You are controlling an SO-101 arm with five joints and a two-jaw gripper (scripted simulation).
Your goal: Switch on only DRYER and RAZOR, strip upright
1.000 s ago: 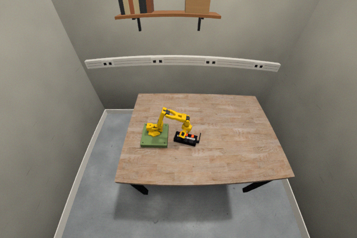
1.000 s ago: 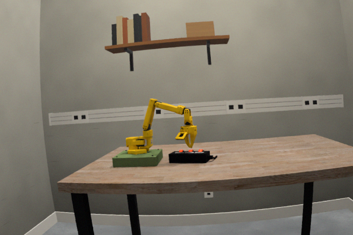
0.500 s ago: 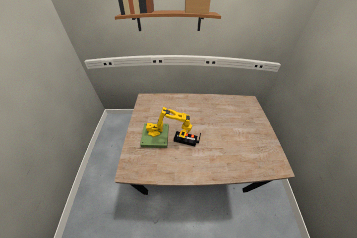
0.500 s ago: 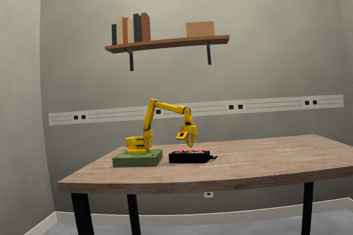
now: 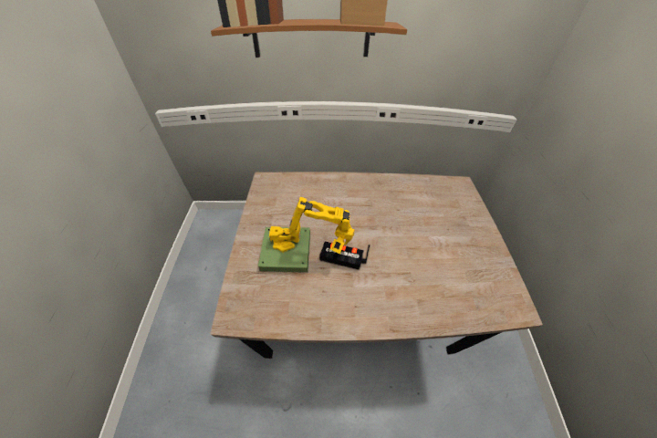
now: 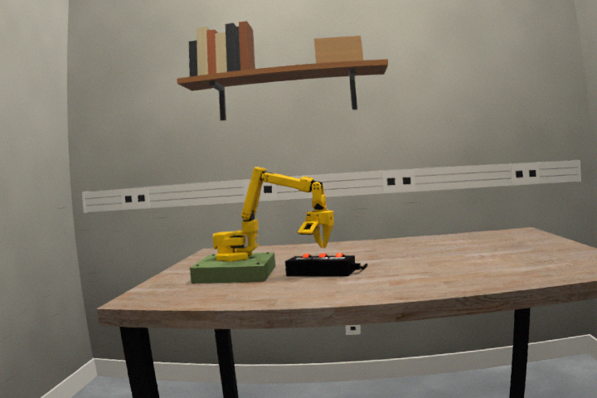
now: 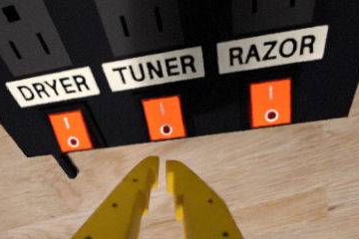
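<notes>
A black power strip [image 5: 341,255] [image 6: 320,265] [image 7: 187,30] lies right way up on the table, next to the arm's base. The wrist view shows its labels DRYER, TUNER and RAZOR, each above an orange rocker switch: the DRYER switch [image 7: 70,130], the TUNER switch [image 7: 163,118] and the RAZOR switch [image 7: 270,103]. All three look lit orange. My gripper [image 7: 162,163] [image 6: 322,243] [image 5: 338,245] is shut and empty. Its fingertips hang a little above the strip, just in front of the TUNER switch.
The arm stands on a green base block [image 5: 284,253] [image 6: 233,269] left of the strip. A short black cord stub [image 7: 65,165] [image 5: 367,251] sticks out of the strip's end. The wooden table [image 5: 417,268] extends far to the right.
</notes>
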